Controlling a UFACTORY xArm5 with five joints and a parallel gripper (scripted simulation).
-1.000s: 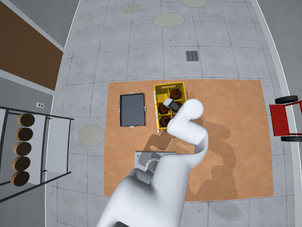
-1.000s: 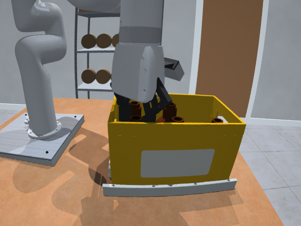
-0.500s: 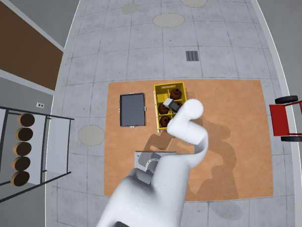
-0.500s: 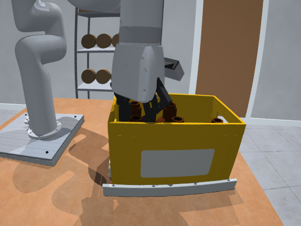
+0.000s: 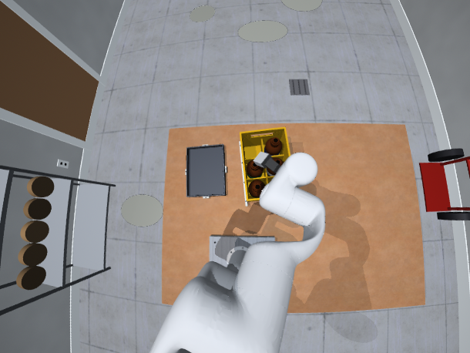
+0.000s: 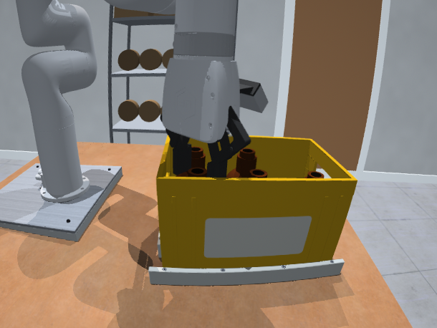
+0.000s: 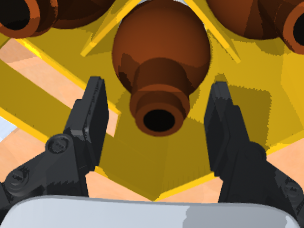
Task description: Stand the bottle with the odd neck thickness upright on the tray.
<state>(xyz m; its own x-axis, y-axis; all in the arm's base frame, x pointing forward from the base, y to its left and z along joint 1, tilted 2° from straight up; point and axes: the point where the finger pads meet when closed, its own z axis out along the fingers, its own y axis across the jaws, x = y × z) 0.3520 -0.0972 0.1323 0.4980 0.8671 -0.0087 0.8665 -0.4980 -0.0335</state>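
- Wood-toned table top (image 5: 358, 154) (image 6: 107, 304), orange-brown, faintly mottled; arm shadows across it.
- Tray (image 5: 206, 169), dark, flat, level; lies beside the crate, apart from it.
- Crate (image 5: 246, 187) (image 6: 186, 215), yellow, upright; pale strip (image 6: 247, 277) along the foot of one long side.
- Base plate (image 5: 213, 247) (image 6: 21, 211), grey metal, flat, bolt holes at its corners; well apart from the tray.

On the table (image 5: 198, 271) (image 6: 129, 304), the tray (image 5: 206, 171) lies left of the crate (image 5: 287, 143) (image 6: 258, 198) in the top view, apart from it. The bottles (image 5: 273, 146) (image 6: 247, 162) (image 7: 160, 65) stand in the crate. The arm's base plate (image 5: 213, 250) (image 6: 77, 234) lies before both in that view.
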